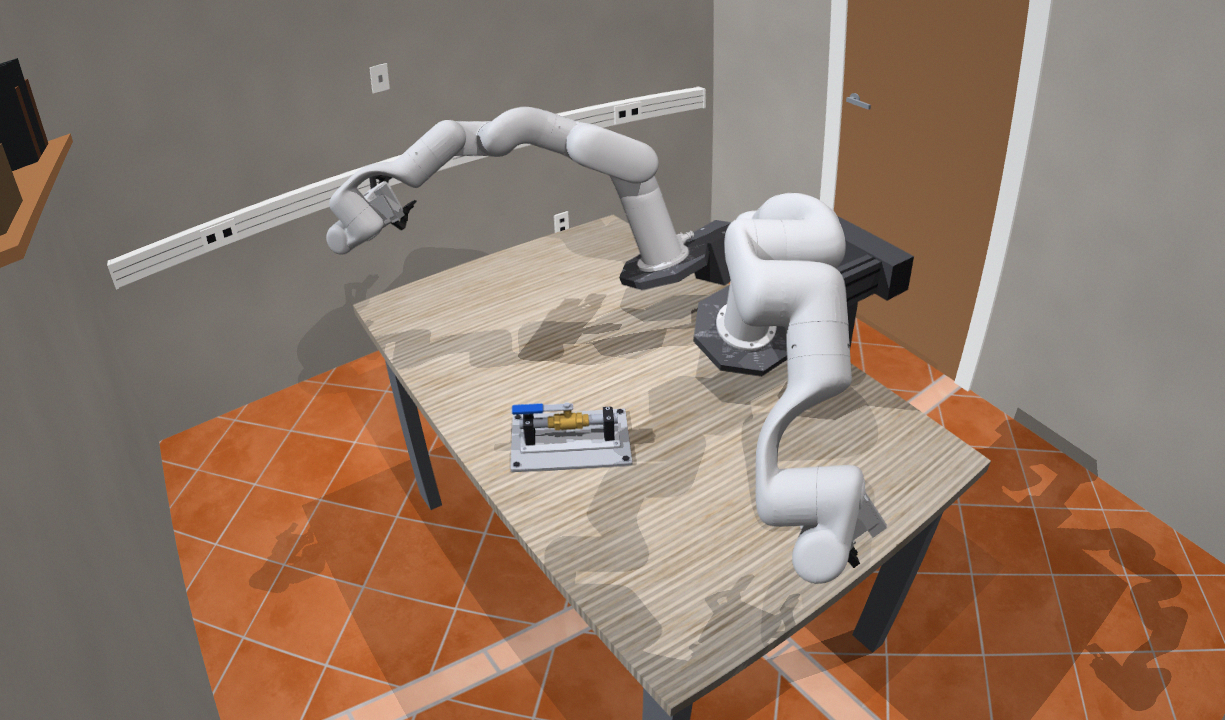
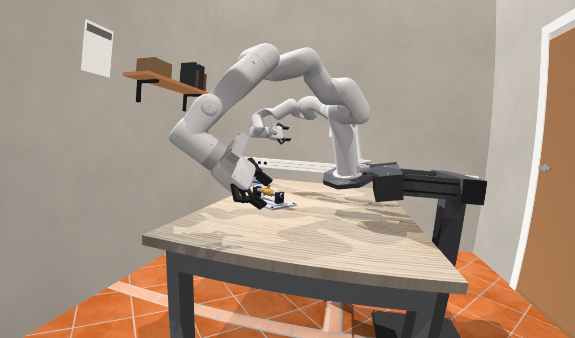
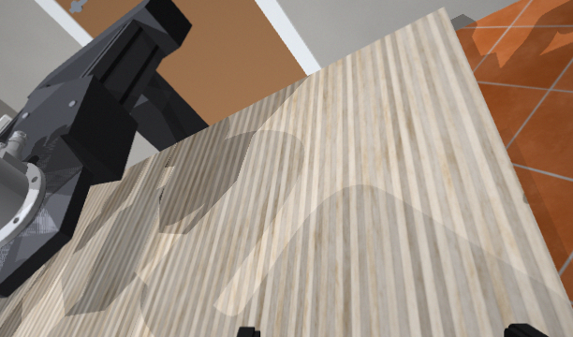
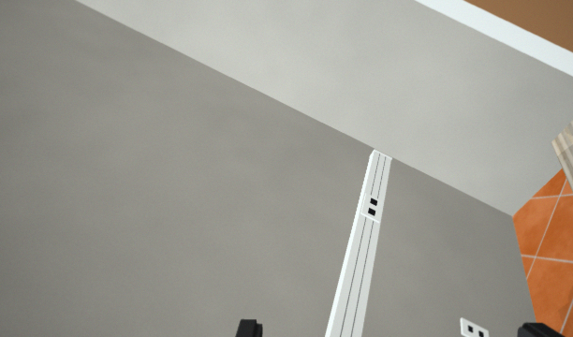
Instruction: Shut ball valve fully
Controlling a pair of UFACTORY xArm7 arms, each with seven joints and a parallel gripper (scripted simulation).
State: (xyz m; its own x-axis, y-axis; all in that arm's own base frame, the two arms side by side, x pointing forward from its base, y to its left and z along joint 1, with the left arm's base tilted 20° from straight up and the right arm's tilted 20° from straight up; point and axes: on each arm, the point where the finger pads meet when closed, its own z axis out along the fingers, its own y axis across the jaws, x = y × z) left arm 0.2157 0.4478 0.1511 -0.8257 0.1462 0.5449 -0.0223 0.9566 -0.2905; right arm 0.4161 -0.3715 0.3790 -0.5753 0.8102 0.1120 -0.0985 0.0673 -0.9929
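The brass ball valve (image 1: 569, 420) (image 2: 267, 192) sits on its pipe between two black clamps. Its blue lever handle (image 1: 527, 409) points left in the top view, roughly along the pipe; in the exterior view it is mostly hidden behind the left gripper. The grey base plate (image 1: 569, 459) (image 2: 286, 205) lies flat on the table. My left gripper (image 2: 265, 194) (image 3: 387, 331) is open and empty, away from the valve, above the near side of the table. My right gripper (image 1: 405, 211) (image 2: 288, 133) (image 4: 395, 329) is open and empty, high up near the wall. Neither wrist view shows the valve.
The wooden table (image 1: 688, 591) (image 2: 323, 248) (image 3: 408, 140) carries the valve stand near its long front edge in the top view. Both arm bases stand on dark mounts (image 1: 746, 356) (image 2: 348, 180) along the opposite side. A white power rail (image 1: 303, 210) (image 4: 361, 262) runs along the wall behind the right arm.
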